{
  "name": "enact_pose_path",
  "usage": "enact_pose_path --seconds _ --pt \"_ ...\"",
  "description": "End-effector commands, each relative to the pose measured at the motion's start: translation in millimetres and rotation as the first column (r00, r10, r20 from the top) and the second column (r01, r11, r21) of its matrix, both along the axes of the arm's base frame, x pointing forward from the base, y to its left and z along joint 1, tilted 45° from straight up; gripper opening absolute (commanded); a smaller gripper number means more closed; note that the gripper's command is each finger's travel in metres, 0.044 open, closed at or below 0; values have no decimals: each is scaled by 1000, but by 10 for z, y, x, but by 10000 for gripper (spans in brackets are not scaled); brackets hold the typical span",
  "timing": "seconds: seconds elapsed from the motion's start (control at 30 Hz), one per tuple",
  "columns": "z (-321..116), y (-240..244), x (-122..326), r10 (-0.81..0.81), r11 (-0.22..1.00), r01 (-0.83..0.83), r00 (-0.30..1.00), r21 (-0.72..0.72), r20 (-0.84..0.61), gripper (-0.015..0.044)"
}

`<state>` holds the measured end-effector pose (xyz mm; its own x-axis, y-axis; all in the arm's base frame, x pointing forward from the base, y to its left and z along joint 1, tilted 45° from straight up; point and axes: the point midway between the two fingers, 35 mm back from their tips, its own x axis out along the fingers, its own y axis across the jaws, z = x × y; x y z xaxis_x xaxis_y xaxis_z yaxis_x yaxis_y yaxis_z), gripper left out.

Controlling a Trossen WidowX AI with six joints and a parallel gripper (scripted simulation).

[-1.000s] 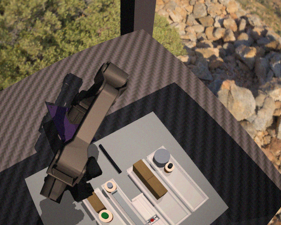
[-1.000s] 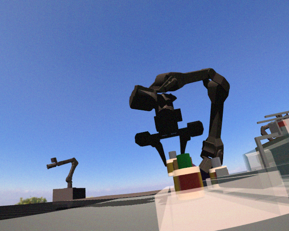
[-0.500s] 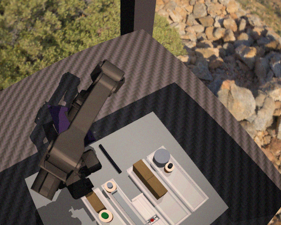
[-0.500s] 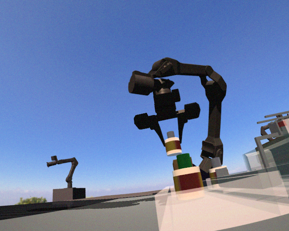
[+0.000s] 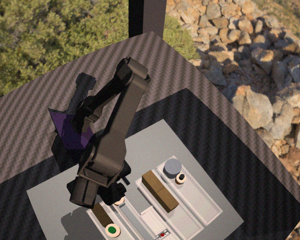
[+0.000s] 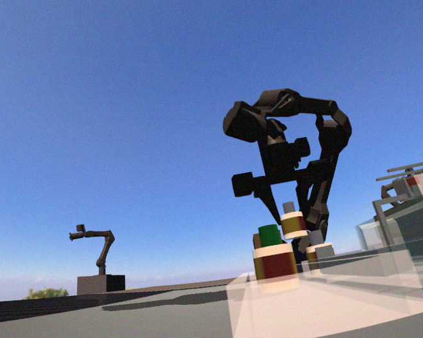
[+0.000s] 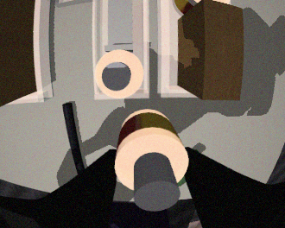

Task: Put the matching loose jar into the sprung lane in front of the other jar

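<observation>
My gripper (image 7: 149, 155) (image 6: 292, 220) is shut on a grey-capped jar with a dark red and olive band. This held jar (image 7: 139, 122) (image 6: 293, 226) is roughly upright and raised above the table, outside the front end of the sprung lane (image 7: 146, 88) (image 5: 136, 217). The jar in the lane (image 7: 136, 77) (image 6: 312, 255) (image 5: 119, 200) has the same kind of grey cap and stands at the lane's front end. The pusher plate (image 7: 128, 47) shows just behind it. The arm hides the held jar and fingertips in the top view.
A neighbouring lane holds a brown block (image 7: 224, 52) (image 5: 102, 215) and a green-capped jar (image 5: 112, 230) (image 6: 277, 263). A black rod (image 7: 72, 138) (image 5: 125, 180) lies on the table. Another lane holds brown blocks (image 5: 159, 191). A grey cylinder (image 5: 172, 166) and a dark-capped jar (image 5: 180, 180) stand farther right.
</observation>
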<state>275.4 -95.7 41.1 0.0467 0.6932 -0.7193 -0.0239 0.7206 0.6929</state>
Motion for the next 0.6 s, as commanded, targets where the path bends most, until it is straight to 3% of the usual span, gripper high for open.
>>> enact_pose_path --seconds 0.0,0.57 --pt "47 203 -10 2 1000 -2 1000 8 8 0" --pt "-123 412 -8 3 1000 -3 1000 9 10 0"
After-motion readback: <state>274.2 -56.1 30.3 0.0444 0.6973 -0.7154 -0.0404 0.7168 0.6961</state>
